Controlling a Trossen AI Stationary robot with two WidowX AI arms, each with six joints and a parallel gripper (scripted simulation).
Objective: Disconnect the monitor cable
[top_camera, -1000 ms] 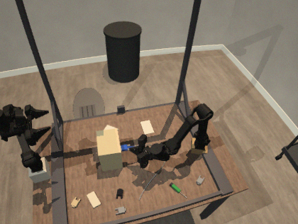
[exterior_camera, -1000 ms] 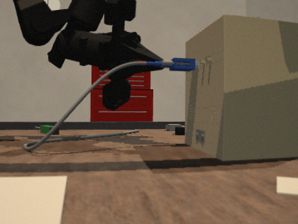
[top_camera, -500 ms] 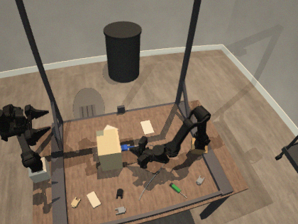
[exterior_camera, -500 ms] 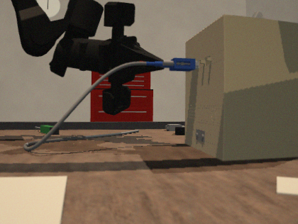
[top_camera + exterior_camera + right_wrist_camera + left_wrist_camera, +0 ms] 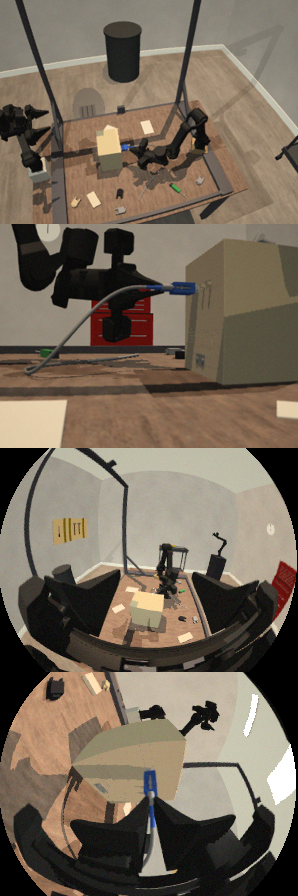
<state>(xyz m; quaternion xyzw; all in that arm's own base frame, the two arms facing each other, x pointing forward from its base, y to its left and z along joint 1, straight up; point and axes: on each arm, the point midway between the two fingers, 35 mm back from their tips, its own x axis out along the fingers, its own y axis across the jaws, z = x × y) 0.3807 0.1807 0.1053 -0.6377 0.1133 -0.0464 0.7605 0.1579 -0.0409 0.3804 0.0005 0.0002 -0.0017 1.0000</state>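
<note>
The left gripper's nearly closed fingers are meeting at the rear of the blue plug (image 5: 150, 783), whose grey cable (image 5: 148, 853) is trailing back between them, while the plug's far end is facing the beige box (image 5: 135, 754).

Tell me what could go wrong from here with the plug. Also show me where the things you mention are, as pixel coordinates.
The left gripper (image 5: 130, 150) (image 5: 164, 288) (image 5: 151, 800) pinches only the rear of the blue plug (image 5: 125, 147) (image 5: 184, 289) (image 5: 150, 783), so any sideways arm drift could tilt it. The fingertips crowd the thumbscrew area, which might hamper unscrewing. The grey cable (image 5: 146, 185) (image 5: 85, 317) (image 5: 148, 852) hangs down behind and may tug it.
</note>
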